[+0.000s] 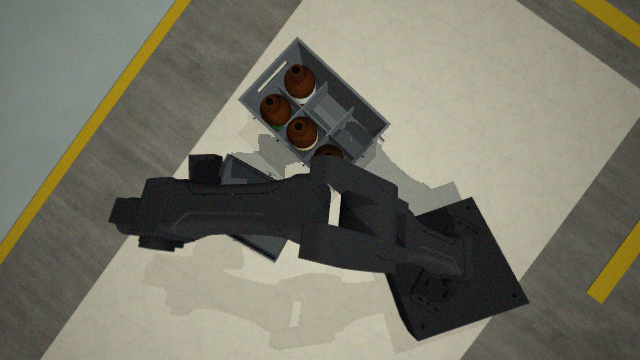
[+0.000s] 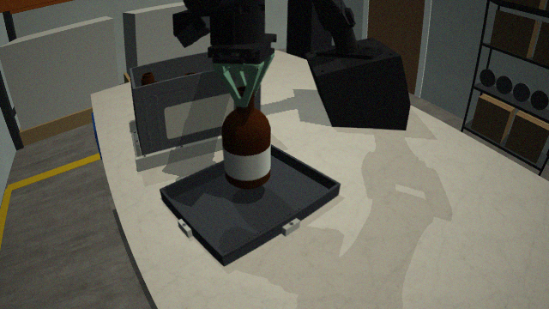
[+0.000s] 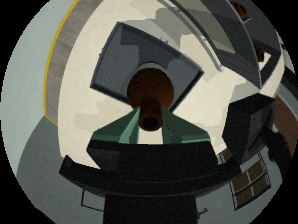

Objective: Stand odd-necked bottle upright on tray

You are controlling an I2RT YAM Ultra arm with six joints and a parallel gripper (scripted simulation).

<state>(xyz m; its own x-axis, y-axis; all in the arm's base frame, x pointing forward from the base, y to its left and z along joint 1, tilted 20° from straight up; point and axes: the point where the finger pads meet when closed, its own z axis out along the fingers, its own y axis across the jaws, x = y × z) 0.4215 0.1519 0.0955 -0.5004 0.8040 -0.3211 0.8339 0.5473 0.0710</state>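
- Tool (image 2: 244, 103) (image 3: 150, 110): clenched on the neck of the carried bottle (image 2: 246, 135) (image 3: 150, 90), green fingers on opposite sides, just below the opening.
- Carried bottle: brown glass, white label, upright. In the exterior view it sits within the tray's outline, nearer the tray's crate-side edge than its front corner. Hidden under the arm in the top view.
- Base of that bottle: at the tray's floor or just over it, dark shadow right beneath. Contact: can't tell.
- Tray (image 1: 275, 253) (image 2: 223, 257) (image 3: 106, 67): dark, shallow, low rim, level on the surface (image 1: 500, 100) (image 2: 334, 275) (image 3: 77, 95). Partly covered by the arm from above.
- Crate (image 1: 344, 81) (image 2: 147, 122) (image 3: 248, 56): gray, beyond the tray in the exterior view, apart from it, standing level.
- Four other brown bottles in the crate: three in the row nearer the tray, the first (image 1: 275, 110) with a bit of green label, the middle one (image 1: 302, 133) cream, the third (image 1: 329, 151) partly under the arm. Fourth (image 1: 300, 81) in the row farther from the tray, white label.
- Arm (image 1: 235, 205) (image 2: 238, 23): reaches over the tray from above.
- Arm base (image 1: 475, 215) (image 2: 364, 96) (image 3: 245, 125): well apart from the tray, behind it and to the right in the exterior view.
- Neck thickness versus the others: can't tell.
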